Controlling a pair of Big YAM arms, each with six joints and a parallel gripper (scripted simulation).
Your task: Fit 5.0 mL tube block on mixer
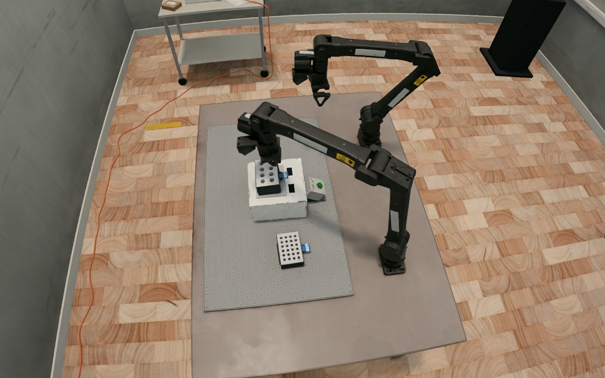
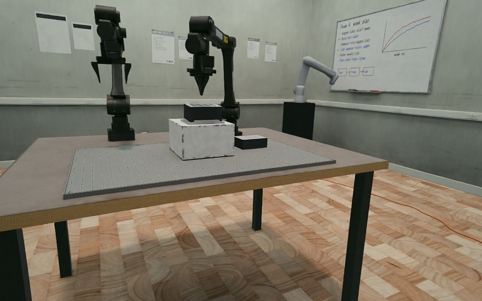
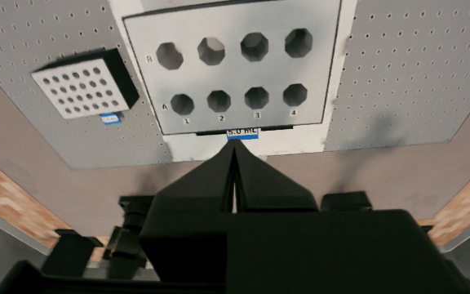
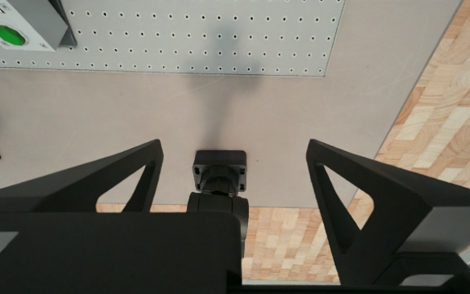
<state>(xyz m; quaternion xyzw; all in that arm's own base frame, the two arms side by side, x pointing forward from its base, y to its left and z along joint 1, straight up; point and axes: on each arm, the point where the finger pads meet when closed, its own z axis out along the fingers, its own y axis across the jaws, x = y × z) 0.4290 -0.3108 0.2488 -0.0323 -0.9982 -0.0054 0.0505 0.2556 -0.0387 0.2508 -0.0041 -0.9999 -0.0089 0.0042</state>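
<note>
The 5.0 mL block (image 1: 268,189) (image 2: 202,112) (image 3: 235,74), black with a grey eight-hole top, sits on the plate of the white mixer (image 1: 279,210) (image 2: 207,140) (image 3: 189,152). It looks about level; whether the latch is clicked in cannot be told. Its blue lever (image 1: 284,175) (image 3: 243,134) reads 5.0 mL in the left wrist view. My left gripper (image 1: 272,163) (image 2: 201,93) (image 3: 234,147) is shut and empty, above the block near its lever side. My right gripper (image 1: 321,101) (image 2: 112,82) (image 4: 234,147) is open and empty, high up away from the mixer.
The other block (image 1: 290,264) (image 2: 251,142) (image 3: 125,77), with many small holes and a blue lever (image 1: 306,248) (image 3: 110,118), stands on the perforated board (image 1: 234,277) beside the mixer. A grey control box (image 1: 315,193) (image 4: 39,20) with a green button stands on the mixer's arm-base side.
</note>
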